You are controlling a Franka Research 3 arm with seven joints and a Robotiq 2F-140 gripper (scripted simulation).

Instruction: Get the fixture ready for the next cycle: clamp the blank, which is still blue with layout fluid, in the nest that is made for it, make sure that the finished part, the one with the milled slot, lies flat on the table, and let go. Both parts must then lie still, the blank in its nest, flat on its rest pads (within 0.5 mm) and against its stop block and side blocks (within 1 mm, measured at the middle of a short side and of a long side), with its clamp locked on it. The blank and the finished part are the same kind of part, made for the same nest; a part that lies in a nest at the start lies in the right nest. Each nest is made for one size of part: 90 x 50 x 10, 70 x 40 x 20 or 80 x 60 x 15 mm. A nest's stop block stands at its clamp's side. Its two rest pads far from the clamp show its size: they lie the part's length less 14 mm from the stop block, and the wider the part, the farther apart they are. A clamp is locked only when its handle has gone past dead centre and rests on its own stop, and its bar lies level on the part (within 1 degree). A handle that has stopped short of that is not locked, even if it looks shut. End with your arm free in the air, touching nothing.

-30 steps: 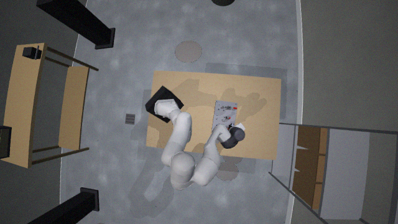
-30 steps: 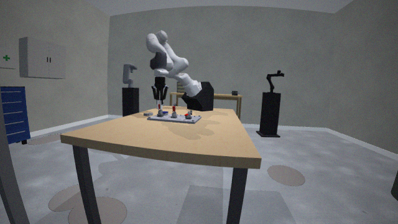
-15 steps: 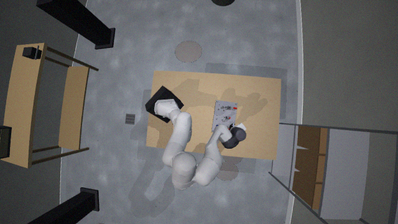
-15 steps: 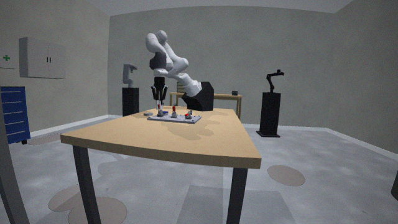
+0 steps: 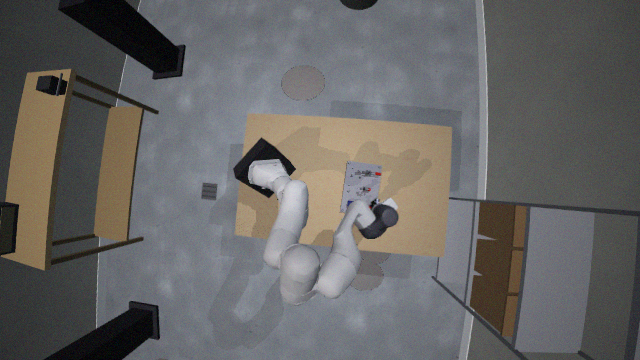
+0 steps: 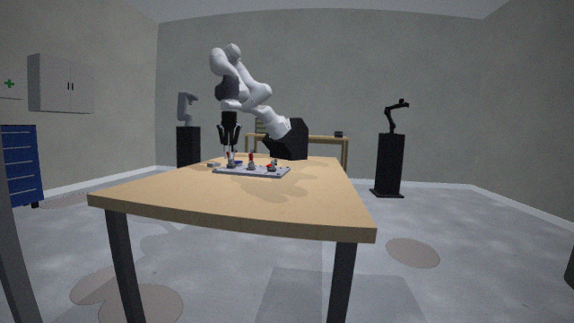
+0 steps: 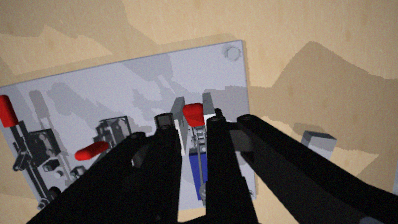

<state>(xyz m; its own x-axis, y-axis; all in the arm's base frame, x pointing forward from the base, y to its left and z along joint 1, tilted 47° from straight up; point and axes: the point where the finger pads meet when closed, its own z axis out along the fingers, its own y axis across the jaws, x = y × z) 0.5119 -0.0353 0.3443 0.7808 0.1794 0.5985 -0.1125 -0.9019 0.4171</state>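
The grey fixture plate (image 7: 125,110) lies on the table and carries three toggle clamps with red handles. The blue blank (image 7: 196,169) lies in the nest at the plate's right end, partly hidden by my fingers. My gripper (image 7: 195,108) is shut on that nest's red clamp handle (image 7: 194,114), which stands up above the blank. In the side view the gripper (image 6: 229,150) points straight down at the plate's left end (image 6: 251,170). The grey finished part (image 7: 319,142) lies on the table beside the plate, apart from it; I cannot make out its slot.
Two other clamps stand on the plate, one with its red handle lying low (image 7: 92,150), one at the far left edge (image 7: 7,111). The robot's black base (image 6: 289,140) stands at the table's far end. The plate shows from above (image 5: 361,186) under my wrist.
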